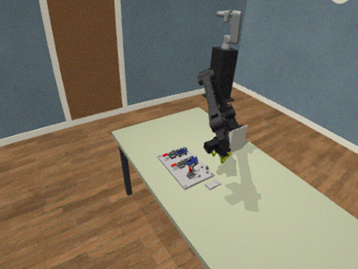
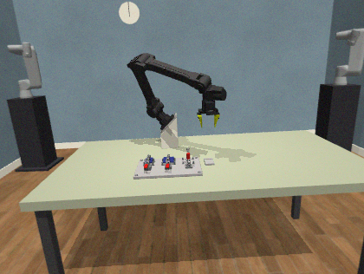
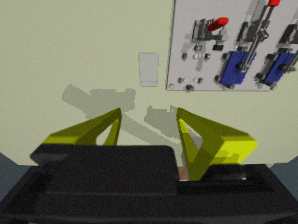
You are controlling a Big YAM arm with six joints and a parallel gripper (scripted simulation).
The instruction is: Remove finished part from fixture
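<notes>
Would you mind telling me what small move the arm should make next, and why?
Probably none beyond backing away: the grey part already lies flat on the table beside the fixture, both blue blanks sit clamped, and the gripper hangs open and empty above.

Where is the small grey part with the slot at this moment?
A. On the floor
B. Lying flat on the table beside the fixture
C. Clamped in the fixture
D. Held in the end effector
B: the grey part lies on the table just off the fixture plate's edge, while the end effector hangs open and empty above.

Grey part point(image 1: 212, 185) flat on table point(image 1: 275, 211) beside fixture point(image 1: 184, 183).
</notes>
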